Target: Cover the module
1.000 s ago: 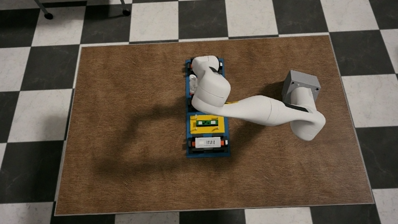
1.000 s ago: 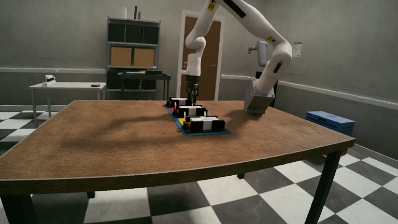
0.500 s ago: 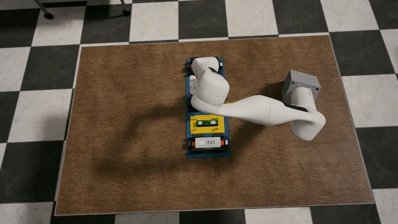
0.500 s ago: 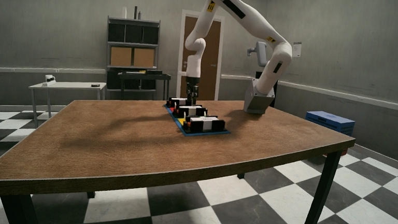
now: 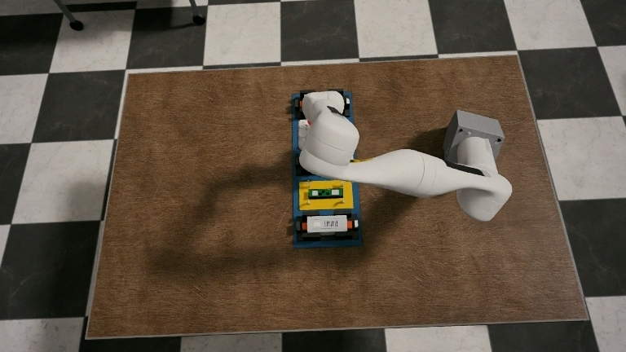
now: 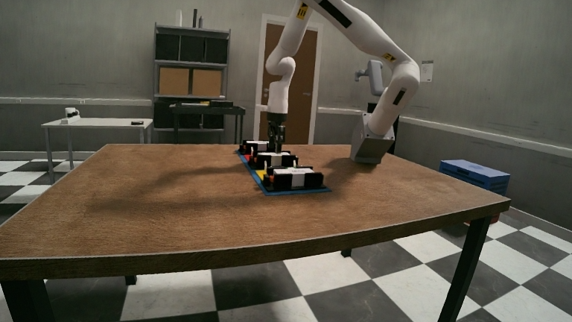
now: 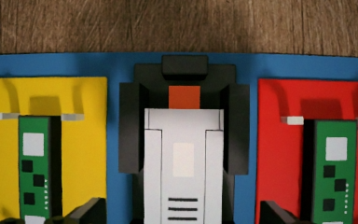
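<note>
My gripper (image 6: 278, 148) (image 7: 184, 216) is open and empty. It points down above the middle cover, with one fingertip on each side of it in the wrist view. The middle white cover (image 6: 275, 159) (image 7: 184, 187) sits in a black holder (image 7: 130, 140). The near cover (image 5: 326, 223) (image 6: 297, 175) and the far cover (image 6: 256, 145) sit in their own holders. The yellow plate (image 5: 348, 200) (image 7: 84, 163) lies between the near and middle holders, with a narrow green module (image 5: 325, 192) (image 7: 34, 126) uncovered on it. The arm hides the middle and far covers in the top view.
Thin white posts stand on the yellow plate around the module. A red plate (image 7: 280, 163) with another green module (image 7: 336, 126) lies on the other side of the middle holder. All stand on a blue board (image 5: 328, 243) (image 7: 118, 196). The arm's grey base (image 5: 475, 126) (image 6: 369, 145) stands on the right.
</note>
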`<state>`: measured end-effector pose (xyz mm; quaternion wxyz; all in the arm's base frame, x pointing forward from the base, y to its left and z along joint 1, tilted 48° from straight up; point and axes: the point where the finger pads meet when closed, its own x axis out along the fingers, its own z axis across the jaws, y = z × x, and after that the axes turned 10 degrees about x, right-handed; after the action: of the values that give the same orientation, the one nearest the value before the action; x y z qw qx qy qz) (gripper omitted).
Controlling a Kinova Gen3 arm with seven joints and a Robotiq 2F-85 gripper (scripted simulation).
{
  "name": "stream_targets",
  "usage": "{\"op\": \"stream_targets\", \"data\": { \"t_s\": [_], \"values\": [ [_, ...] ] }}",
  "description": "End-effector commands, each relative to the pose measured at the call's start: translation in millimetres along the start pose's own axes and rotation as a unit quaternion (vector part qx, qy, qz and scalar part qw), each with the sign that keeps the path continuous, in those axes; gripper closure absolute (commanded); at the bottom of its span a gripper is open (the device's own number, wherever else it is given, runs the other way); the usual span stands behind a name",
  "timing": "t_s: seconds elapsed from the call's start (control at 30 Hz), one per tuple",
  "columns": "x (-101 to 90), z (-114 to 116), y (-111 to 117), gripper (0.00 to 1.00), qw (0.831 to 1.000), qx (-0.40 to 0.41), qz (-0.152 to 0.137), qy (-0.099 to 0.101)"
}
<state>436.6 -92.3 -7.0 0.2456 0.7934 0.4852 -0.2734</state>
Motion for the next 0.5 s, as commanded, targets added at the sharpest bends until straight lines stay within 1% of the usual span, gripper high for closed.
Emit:
{"op": "stream_targets", "data": {
  "t_s": [0.0,0.27,0.47],
  "values": [
    [3.1,0.4,0.5,0.00,1.000,0.000,0.001,0.000],
    [4.1,0.4,0.5,0.00,1.000,0.000,0.001,0.000],
    [10.1,0.4,0.5,0.00,1.000,0.000,0.001,0.000]
  ]
}}
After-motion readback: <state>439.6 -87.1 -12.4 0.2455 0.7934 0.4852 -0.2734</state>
